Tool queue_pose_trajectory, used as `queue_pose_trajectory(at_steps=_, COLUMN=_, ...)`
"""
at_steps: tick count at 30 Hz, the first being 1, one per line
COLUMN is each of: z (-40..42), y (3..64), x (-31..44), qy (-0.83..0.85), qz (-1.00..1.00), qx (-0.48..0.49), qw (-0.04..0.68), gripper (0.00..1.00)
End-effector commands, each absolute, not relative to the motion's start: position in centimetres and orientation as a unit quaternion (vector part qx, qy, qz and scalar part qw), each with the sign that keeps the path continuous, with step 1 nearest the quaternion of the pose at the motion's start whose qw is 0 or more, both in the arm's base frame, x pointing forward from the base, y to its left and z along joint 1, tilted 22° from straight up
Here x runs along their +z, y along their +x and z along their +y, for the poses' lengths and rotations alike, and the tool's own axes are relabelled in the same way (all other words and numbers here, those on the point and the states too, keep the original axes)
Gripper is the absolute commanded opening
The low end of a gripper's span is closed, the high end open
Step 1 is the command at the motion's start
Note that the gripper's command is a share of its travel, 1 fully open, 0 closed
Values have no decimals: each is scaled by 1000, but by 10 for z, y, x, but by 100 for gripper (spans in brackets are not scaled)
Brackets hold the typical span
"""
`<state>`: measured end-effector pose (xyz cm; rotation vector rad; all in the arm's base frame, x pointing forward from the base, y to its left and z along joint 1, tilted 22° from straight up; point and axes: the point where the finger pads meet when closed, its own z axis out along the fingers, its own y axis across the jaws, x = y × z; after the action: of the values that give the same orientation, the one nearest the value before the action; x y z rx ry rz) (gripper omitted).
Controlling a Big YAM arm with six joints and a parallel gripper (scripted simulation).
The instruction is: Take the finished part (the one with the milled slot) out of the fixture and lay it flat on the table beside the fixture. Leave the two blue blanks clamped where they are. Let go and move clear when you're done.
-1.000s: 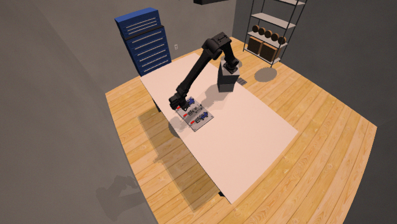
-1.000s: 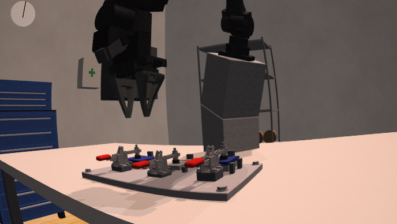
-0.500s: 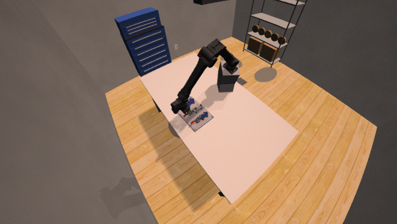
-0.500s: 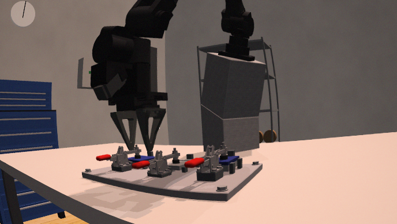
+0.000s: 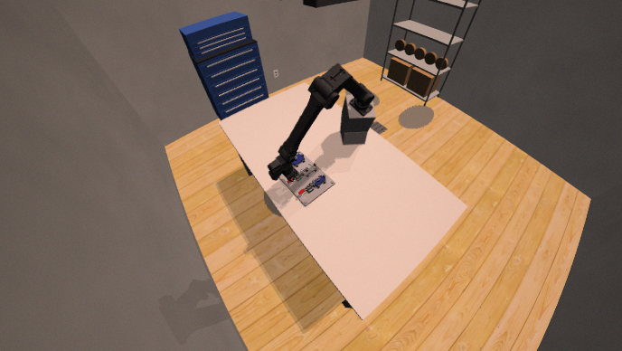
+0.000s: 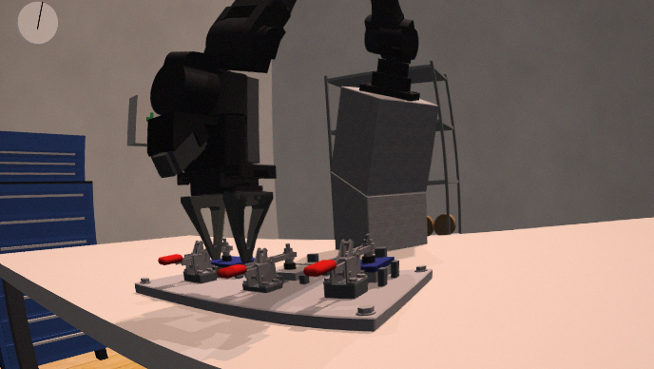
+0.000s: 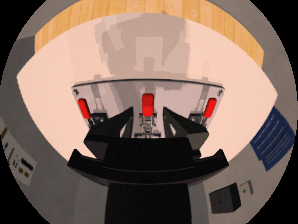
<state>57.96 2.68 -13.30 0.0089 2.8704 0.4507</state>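
The grey fixture plate (image 6: 290, 297) lies near the table's edge and carries three toggle clamps with red handles (image 6: 231, 271). One blue blank (image 6: 228, 262) sits in the left station and another blue blank (image 6: 377, 262) in the right station. The grey finished part (image 6: 291, 273) sits low in the middle station; its slot does not show. My gripper (image 6: 234, 257) points straight down with its fingertips just above the plate. It is partly open and holds nothing. In the wrist view my fingers straddle the middle clamp's red handle (image 7: 147, 103).
The arm's grey pedestal (image 6: 380, 176) stands behind the fixture. A blue tool cabinet (image 5: 226, 63) stands beyond the table's far end and a wire shelf (image 5: 425, 50) stands in the corner. The table edge (image 6: 95, 323) runs close along the fixture's left side.
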Motion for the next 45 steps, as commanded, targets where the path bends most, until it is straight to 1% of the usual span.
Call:
queue_pose_trajectory(at_steps=1, z=22, y=594, x=-118, qy=11, qz=979, qx=153, qw=136, gripper=45)
queue_pose_trajectory(at_steps=45, z=30, y=587, x=-122, qy=8, qz=980, qx=153, qw=130, gripper=45)
